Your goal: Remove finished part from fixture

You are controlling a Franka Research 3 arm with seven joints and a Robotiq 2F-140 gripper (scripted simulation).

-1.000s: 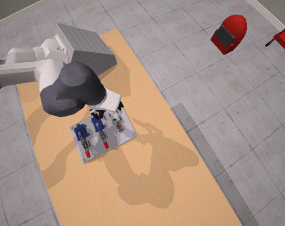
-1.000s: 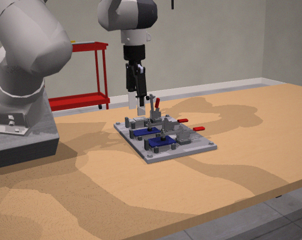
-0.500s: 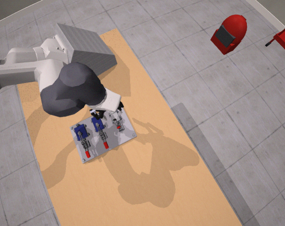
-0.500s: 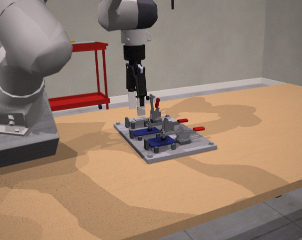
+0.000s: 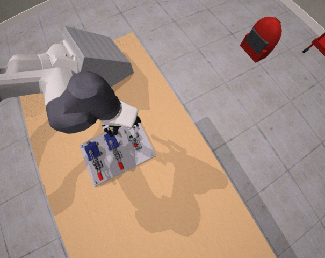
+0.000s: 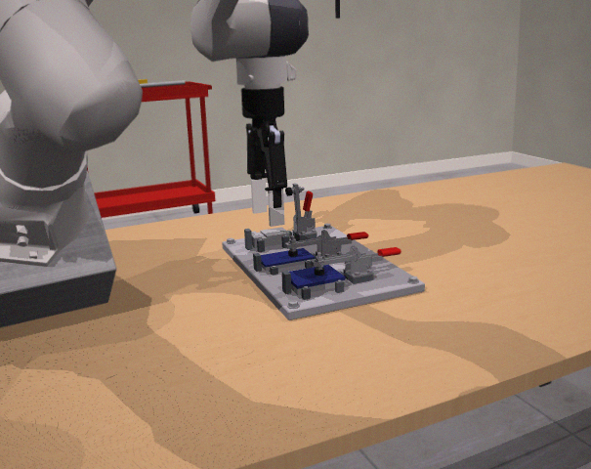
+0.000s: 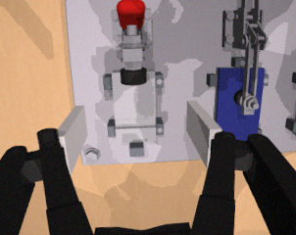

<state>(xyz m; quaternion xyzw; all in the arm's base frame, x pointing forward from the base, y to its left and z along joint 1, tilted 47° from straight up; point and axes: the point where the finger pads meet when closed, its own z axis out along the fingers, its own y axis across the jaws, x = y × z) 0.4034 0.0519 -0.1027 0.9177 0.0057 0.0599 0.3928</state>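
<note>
The grey fixture plate (image 6: 322, 273) lies on the wooden table. It holds two blue blanks (image 6: 286, 257) (image 6: 316, 277), each under a closed toggle clamp with its red handle lying flat. The pale grey finished part (image 7: 136, 108) (image 6: 274, 234) sits in the third station; its clamp lever stands upright with the red handle (image 6: 308, 200) raised. My gripper (image 6: 268, 209) hangs open and empty a little above the back edge of the plate, over that station. In the wrist view its finger pads stand either side of the grey part, with the nearer blue blank (image 7: 238, 101) to the right.
The robot base (image 6: 32, 227) stands on a grey pedestal (image 5: 98, 55) at the table's back left. A red cart (image 6: 169, 146) stands behind the table. A red welding helmet (image 5: 261, 37) lies on the floor far right.
</note>
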